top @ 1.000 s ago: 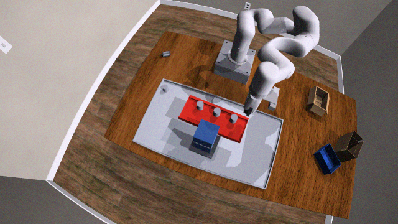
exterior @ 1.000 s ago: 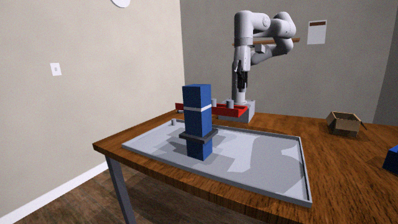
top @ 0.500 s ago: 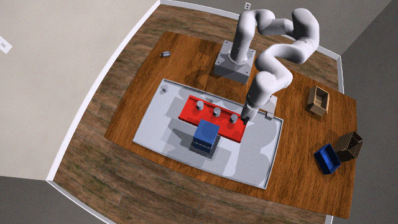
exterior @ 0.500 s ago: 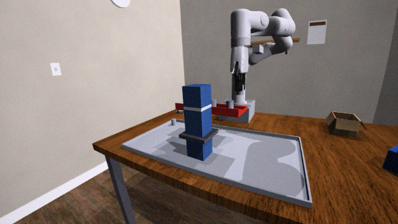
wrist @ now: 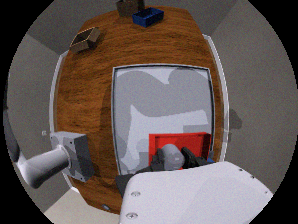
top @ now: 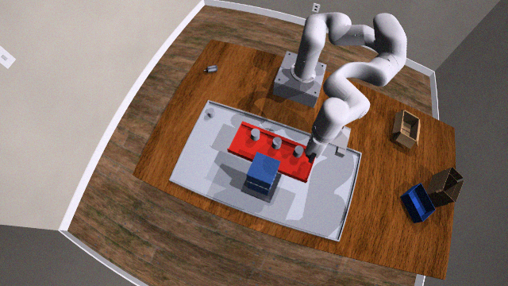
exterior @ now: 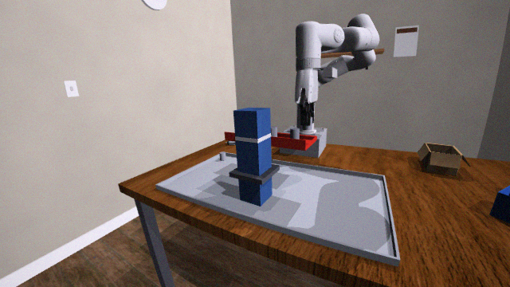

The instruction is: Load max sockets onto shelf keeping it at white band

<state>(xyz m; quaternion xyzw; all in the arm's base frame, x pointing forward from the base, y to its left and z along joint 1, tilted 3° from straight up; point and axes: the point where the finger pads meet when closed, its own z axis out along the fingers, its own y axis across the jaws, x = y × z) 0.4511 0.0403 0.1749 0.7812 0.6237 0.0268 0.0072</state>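
"How far along are we, from the near side?"

"Past the near rim of the tray (top: 254, 210) (exterior: 391, 219) (wrist: 162, 66) we meet the blue post (top: 267, 163) (exterior: 245, 123), a dark collar (top: 270, 195) (exterior: 259, 178) low around it. On its far side the red shelf (top: 242, 143) (exterior: 287, 143) (wrist: 192, 141) looks level with the white band (top: 258, 184) (exterior: 247, 139), and three sockets stand inside its rim: left (top: 255, 134), middle (top: 276, 143) and right (top: 298, 151)."

"And the other two?"

"Our hand (top: 311, 156) (exterior: 306, 123) (wrist: 170, 155) is over the shelf's right end, pinching what we take for the fourth socket (wrist: 172, 154). The last socket (top: 209, 114) (exterior: 222, 156) stands in the tray's far left corner."

"So we must still lower this one gently, then judge whether the magnets can bear it, and perhaps the fifth. A slide would cost us the band."

"What does each view add?"

"From above we count all three placed sockets, but can't judge the shelf's height well. The exterior view gives us that height against the band, yet the post hides part of the shelf, and we make out only two sockets there. Only the wrist view shows us the grey round top between the fingers; the placed three don't show in it."

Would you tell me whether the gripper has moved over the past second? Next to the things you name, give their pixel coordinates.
Yes: in the top view, the gripper (top: 311, 157) (wrist: 170, 155) shifted toward the red shelf (top: 291, 172) (exterior: 287, 143) (wrist: 187, 141).
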